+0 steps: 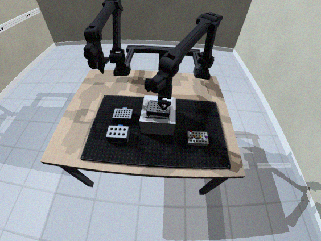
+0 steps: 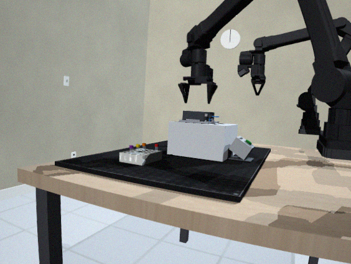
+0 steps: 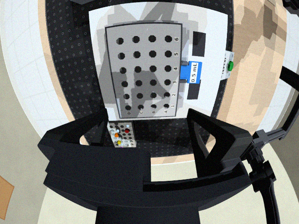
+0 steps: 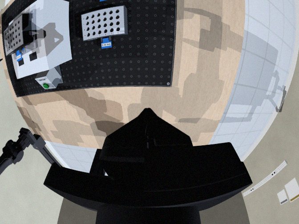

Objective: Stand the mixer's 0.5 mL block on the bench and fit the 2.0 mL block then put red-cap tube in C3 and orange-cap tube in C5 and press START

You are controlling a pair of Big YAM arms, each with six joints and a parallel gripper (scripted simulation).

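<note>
The 0.5 mL block [image 2: 193, 116] [image 3: 144, 61] lies on the mixer [image 1: 157, 128] [image 2: 196, 140] [image 4: 60, 14], its blue lever [image 3: 183, 72] at the front. My left gripper [image 2: 197, 103] [image 3: 147, 113] is open and empty, a little above the block. The 2.0 mL block [image 1: 122, 113] [image 4: 125, 19] stands on the black mat beside the mixer. The red-capped tube [image 1: 190, 131] [image 2: 156, 145] [image 3: 127, 130] and the orange-capped tube [image 1: 194, 136] [image 2: 144, 144] [image 3: 116, 134] stand in the rack [image 2: 132, 159]. The green START button [image 2: 248, 142] [image 3: 230, 66] [image 4: 46, 86] shows. My right gripper [image 2: 257, 94] [image 4: 147, 112] is shut and empty, away from the blocks.
A third block [image 1: 117, 132] with larger bores stands near the 2.0 mL block. Yellow-capped [image 2: 137, 146] and purple-capped [image 2: 131, 147] tubes share the rack, on the other side of the mixer from the spare blocks. The control panel slopes at the mixer's front.
</note>
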